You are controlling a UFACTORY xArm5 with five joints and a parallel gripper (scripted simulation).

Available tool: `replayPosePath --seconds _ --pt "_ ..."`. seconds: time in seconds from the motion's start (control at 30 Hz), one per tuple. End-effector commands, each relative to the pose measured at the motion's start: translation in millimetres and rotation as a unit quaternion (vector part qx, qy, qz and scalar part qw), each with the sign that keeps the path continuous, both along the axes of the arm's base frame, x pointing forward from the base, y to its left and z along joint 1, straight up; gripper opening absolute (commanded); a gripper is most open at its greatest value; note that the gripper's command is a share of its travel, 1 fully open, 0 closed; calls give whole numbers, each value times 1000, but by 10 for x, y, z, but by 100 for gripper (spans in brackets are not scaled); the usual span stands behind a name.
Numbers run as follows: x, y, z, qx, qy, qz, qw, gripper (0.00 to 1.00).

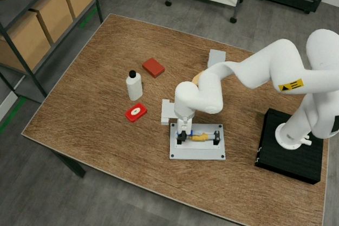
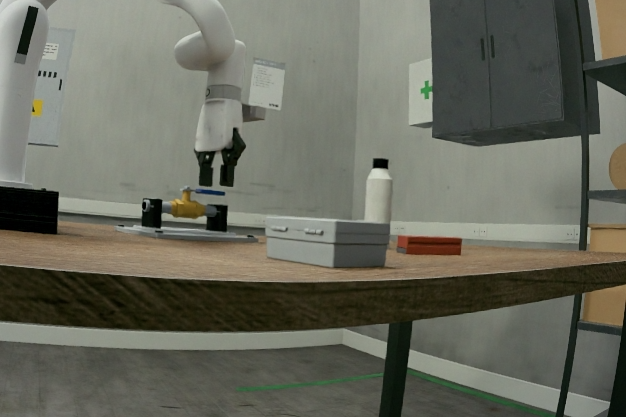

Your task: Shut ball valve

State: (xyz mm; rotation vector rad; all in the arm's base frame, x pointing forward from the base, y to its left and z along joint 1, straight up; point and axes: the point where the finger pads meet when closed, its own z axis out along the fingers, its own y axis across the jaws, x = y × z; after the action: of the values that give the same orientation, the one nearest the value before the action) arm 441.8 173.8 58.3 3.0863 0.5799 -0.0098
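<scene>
A brass ball valve (image 1: 199, 137) (image 2: 187, 208) is clamped between two black blocks on a light grey plate (image 1: 197, 141) (image 2: 184, 236). Its blue lever handle (image 2: 208, 191) lies level, along the pipe, pointing away from the arm's base. In the overhead view only a bit of blue handle (image 1: 179, 133) shows beside the gripper. My gripper (image 2: 216, 180) (image 1: 182, 135) hangs with fingers pointing down, just above the handle's free end. It is open and holds nothing. A small gap shows between the fingertips and the handle.
A grey case (image 2: 327, 240) (image 1: 216, 58), a white bottle (image 1: 134, 85) (image 2: 378, 190), a red box (image 1: 153, 67) (image 2: 428, 244) and a red flat tin (image 1: 135, 112) lie on the table. A white block sits close behind the plate. The arm's black base (image 1: 289, 145) stands to the right.
</scene>
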Motion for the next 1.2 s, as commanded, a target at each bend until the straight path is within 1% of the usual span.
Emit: replayPosePath --seconds 0.0,0.73,1.17 --pt "13 5 15 1 -2 0 1000 69" --pt "13 5 10 1 -2 0 1000 69" --pt "13 5 -35 1 -2 0 1000 69"
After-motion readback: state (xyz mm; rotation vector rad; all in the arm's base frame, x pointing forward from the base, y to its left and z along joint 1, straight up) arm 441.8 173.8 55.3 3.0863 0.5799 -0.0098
